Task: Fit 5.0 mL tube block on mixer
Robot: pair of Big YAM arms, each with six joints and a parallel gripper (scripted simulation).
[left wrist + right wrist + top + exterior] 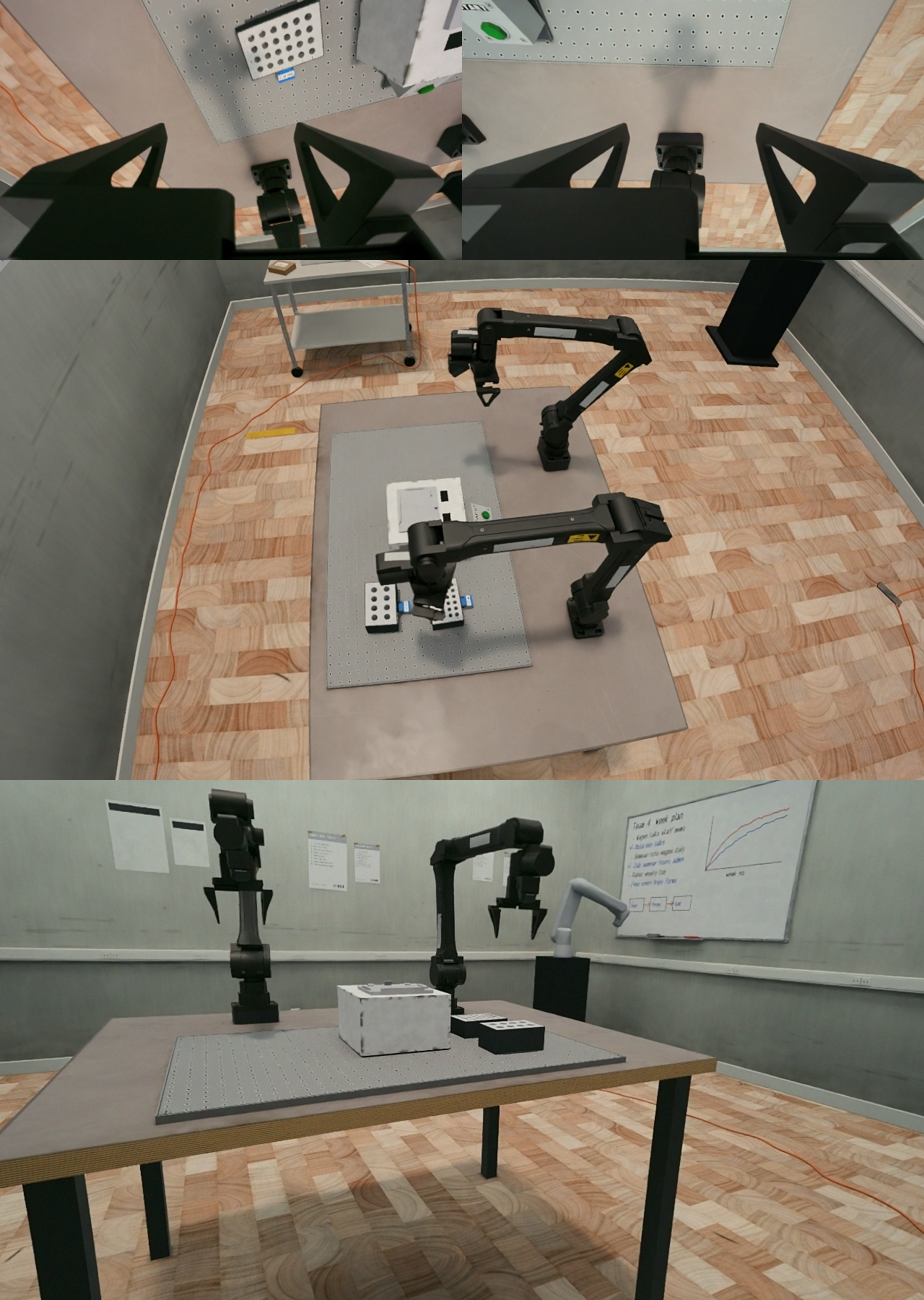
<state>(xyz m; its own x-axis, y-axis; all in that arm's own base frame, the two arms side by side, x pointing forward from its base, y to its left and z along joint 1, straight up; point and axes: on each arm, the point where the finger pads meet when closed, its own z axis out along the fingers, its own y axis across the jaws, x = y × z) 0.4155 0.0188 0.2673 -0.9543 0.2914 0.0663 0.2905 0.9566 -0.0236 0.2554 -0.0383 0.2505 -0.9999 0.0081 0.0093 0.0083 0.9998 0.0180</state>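
The mixer [393,517] [403,1022] [388,36] is a white box with a bare grey plate [418,508] on top. A block with eight large holes [381,609] [511,1040] stands beside it, its blue lever [405,607] towards the other block. That other block, with many small holes [454,609] [466,1027] [281,45], has a blue lever [467,601] [286,75]. The lever print is too small to read. My left gripper [515,937] [230,129] is open and empty, high above the small-hole block's area. My right gripper [240,922] [692,130] is open and empty, high beyond the mixer.
The mixer and both blocks stand on a perforated board [362,667] [258,1077]. A control panel with a green button [485,514] [426,89] [494,30] adjoins the mixer's front. In the top view the left forearm passes over the mixer's near corner.
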